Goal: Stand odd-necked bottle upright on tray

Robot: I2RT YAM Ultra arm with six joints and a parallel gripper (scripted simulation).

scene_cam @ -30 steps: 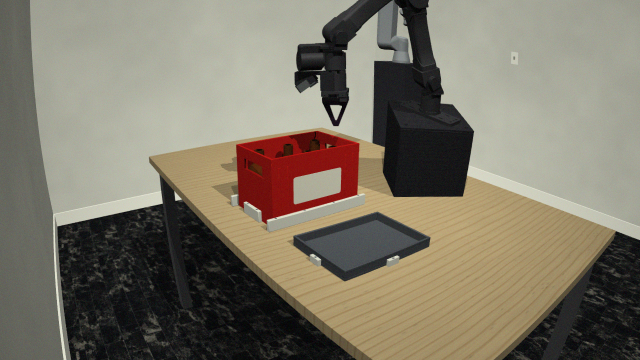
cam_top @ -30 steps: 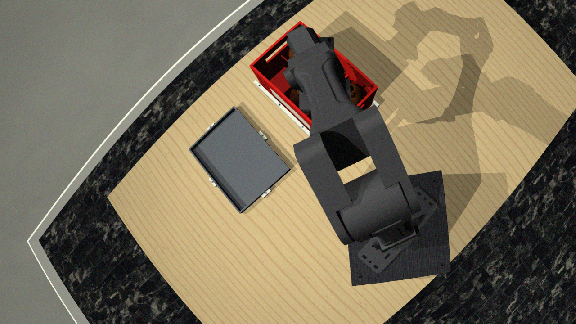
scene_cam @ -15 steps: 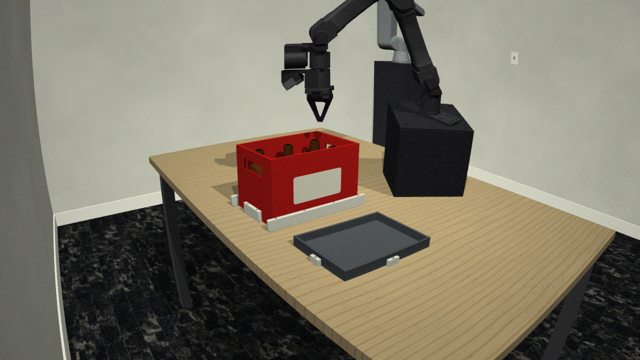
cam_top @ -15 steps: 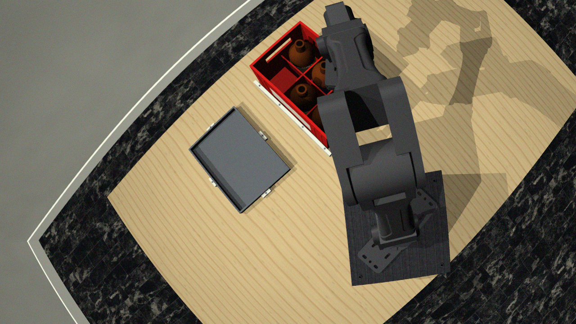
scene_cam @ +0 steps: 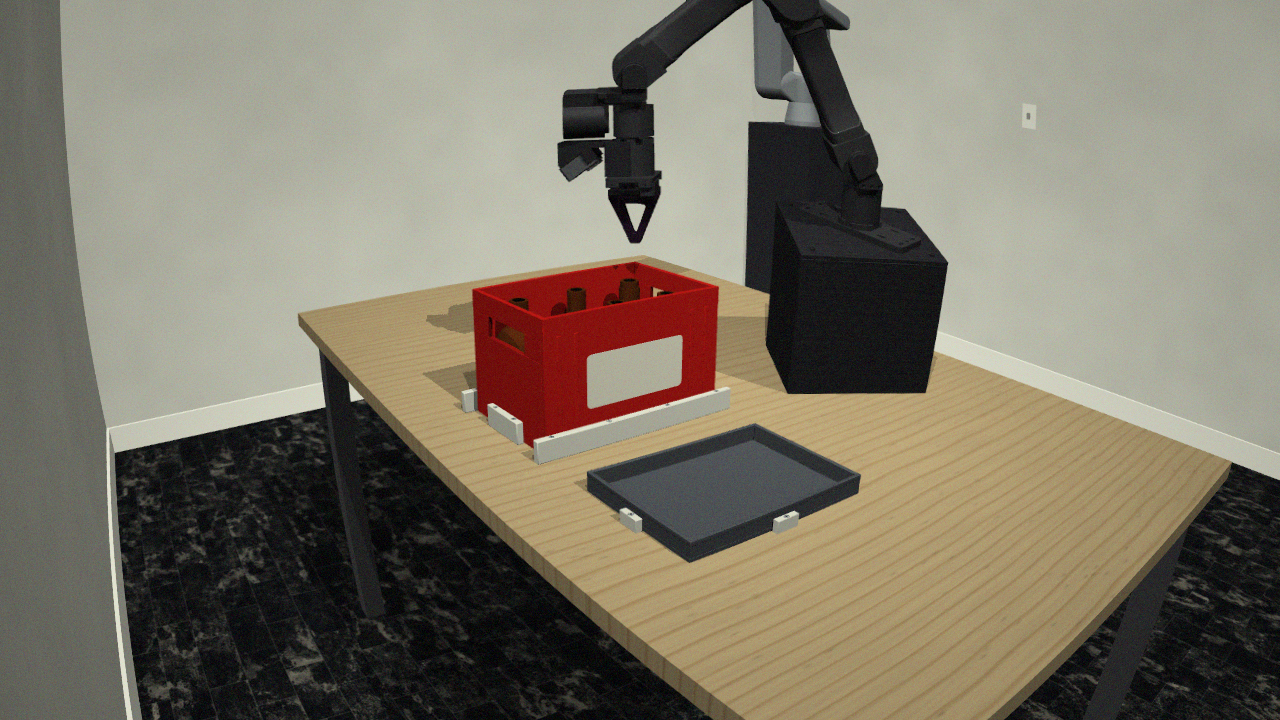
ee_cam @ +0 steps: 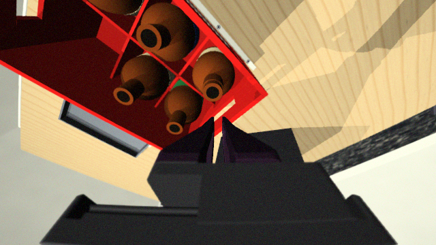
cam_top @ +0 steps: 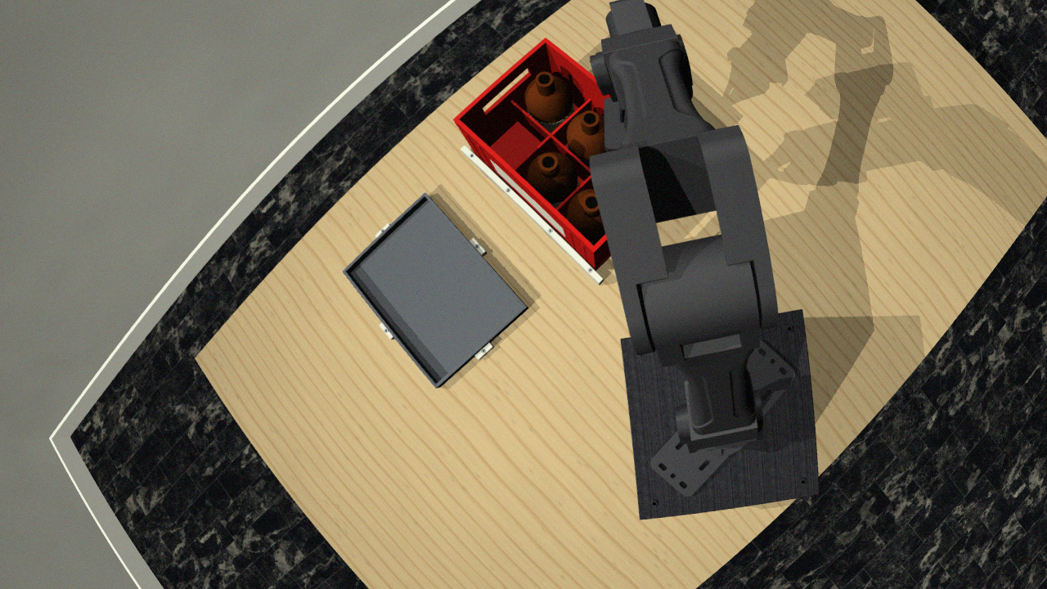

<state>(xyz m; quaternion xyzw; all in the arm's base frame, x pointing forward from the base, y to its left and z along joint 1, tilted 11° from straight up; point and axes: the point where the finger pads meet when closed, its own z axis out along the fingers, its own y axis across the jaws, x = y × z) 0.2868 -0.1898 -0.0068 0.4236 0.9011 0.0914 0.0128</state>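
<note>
The red crate (cam_top: 500, 79) (scene_cam: 563, 380) (ee_cam: 260, 92) holds brown bottles. In the wrist view, one bottle (ee_cam: 184, 105) with a green patch is nearest the fingertips, another bottle (ee_cam: 218, 69) stands right of it, and more stand behind. Two bottles (cam_top: 549, 102) (cam_top: 552, 179) show clearly in the top view; the arm hides part of the crate there. I cannot tell which neck differs. The dark grey tray (cam_top: 439, 293) (scene_cam: 725, 483) (ee_cam: 97, 118) lies flat with nothing on it. My gripper (scene_cam: 635, 240) (ee_cam: 218, 122) is open only a little, with nothing between its fingertips, above the crate.
White strips (cam_top: 531, 210) (scene_cam: 631, 425) lie along the crate's base, and small white blocks (cam_top: 483, 351) (scene_cam: 785, 521) sit against the tray. One crate compartment (cam_top: 518, 142) is empty. The arm's black pedestal (cam_top: 775, 469) (scene_cam: 859, 331) stands on the table, beside the crate end.
</note>
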